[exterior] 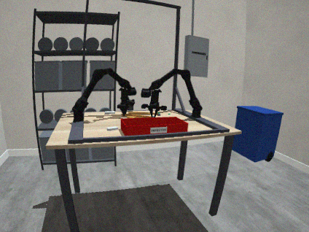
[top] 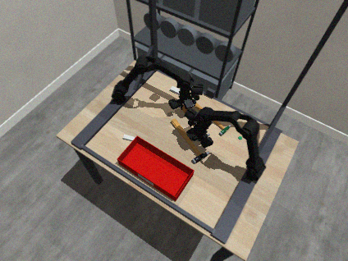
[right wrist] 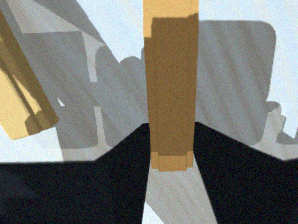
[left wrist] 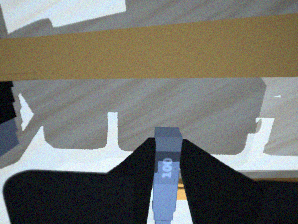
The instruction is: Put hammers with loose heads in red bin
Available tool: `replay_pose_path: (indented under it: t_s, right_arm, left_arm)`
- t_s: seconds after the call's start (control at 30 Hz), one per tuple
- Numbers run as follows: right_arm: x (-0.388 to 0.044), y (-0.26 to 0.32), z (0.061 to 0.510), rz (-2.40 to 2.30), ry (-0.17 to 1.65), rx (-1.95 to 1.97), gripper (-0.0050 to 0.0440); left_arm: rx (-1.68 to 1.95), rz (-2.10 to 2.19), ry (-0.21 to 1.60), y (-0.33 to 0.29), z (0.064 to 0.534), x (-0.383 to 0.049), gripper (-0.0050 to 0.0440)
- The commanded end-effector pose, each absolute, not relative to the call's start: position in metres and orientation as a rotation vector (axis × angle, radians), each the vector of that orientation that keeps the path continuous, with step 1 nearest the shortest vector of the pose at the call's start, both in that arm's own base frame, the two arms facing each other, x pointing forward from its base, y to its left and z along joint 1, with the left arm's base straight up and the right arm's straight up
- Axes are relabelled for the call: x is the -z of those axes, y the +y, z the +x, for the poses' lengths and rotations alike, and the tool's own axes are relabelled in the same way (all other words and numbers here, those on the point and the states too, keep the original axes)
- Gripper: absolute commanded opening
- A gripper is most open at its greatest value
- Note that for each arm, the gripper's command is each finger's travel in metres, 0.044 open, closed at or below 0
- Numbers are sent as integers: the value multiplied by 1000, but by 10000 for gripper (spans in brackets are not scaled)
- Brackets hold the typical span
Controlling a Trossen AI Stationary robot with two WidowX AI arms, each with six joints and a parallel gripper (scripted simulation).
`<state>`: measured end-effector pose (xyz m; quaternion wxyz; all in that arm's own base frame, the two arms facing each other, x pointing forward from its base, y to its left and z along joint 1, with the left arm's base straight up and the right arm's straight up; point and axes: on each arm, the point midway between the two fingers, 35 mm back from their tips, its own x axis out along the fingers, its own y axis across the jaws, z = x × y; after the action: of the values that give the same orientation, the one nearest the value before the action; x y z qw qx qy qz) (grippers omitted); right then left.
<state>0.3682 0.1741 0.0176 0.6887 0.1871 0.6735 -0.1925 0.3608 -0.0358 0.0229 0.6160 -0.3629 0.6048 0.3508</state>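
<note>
Over pale wood [top: 107, 131] [exterior: 91, 128] [left wrist: 190, 100] [right wrist: 227, 75], only wrist views reveal left fingers [top: 201, 136] [exterior: 154, 116] gripping a 100-marked head [left wrist: 167, 170], right fingers [top: 185, 107] [exterior: 124, 113] a handle [right wrist: 172, 90].

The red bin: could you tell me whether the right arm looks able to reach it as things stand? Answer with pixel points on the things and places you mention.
Probably yes: the bin [top: 153, 186] [exterior: 136, 128] is open-topped with nothing over it, though the right gripper [right wrist: 170, 129] is around a wooden handle [right wrist: 172, 90].
</note>
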Motion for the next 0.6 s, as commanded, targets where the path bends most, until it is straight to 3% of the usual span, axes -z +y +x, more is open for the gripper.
replay_pose_path:
  t_s: [0.0,0.23,0.57]
  right_arm:
    - [-30,185,365,433,1505,397,82]
    - [-30,185,365,433,1505,397,250]
    - [-94,181,369,444,1486,382,255]
  left_arm:
    - [-809,-835,1386,-31,355,-32,36]
    - [-818,-832,1396,-31,354,-27,178]
    - [-798,-844,1368,-34,362,-91,178]
